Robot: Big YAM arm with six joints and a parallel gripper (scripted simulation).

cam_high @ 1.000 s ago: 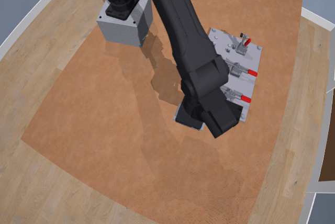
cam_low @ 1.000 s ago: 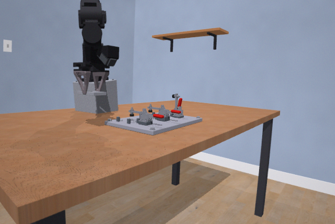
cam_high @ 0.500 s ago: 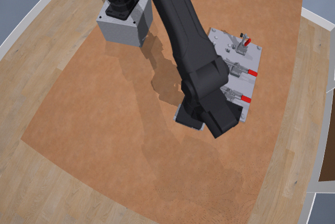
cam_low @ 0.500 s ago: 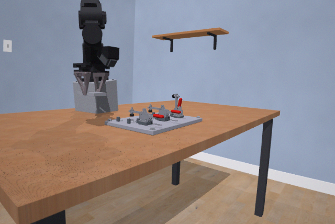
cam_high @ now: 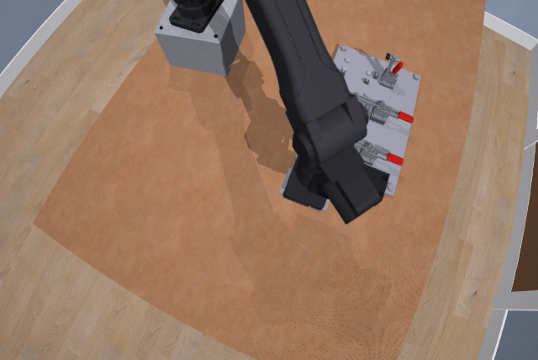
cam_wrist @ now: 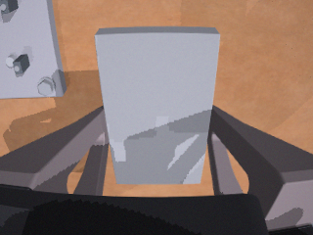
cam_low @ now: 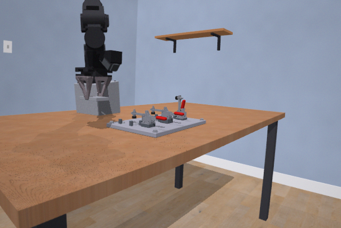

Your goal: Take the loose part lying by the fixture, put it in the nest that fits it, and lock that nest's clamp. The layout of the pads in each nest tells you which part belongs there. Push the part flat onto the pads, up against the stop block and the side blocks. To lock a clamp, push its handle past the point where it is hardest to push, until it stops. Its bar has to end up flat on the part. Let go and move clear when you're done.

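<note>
A dark, matte end effector (cam_wrist: 159, 160) is clamped on a flat, pale grey rectangular part (cam_wrist: 158, 98), one angular finger (cam_wrist: 245, 151) pressed against each long side. The smooth slab hangs in the air above the wooden counter (cam_low: 192, 148), whose warm orange-brown top shows fine grain. In the wrist view, a corner of the fixture plate (cam_wrist: 29, 33) — light grey metal studded with small round pads and bolts — lies at 10 o'clock from the part, apart from it. From above, the plate (cam_high: 406, 87) carries three toggle clamps with red handles: one handle (cam_high: 396, 67) stands raised at the far end, two (cam_high: 405, 117) lie flat. The black arm (cam_high: 295, 55) rises from a grey block-shaped pedestal (cam_high: 195, 51) at 11 o'clock.
</note>
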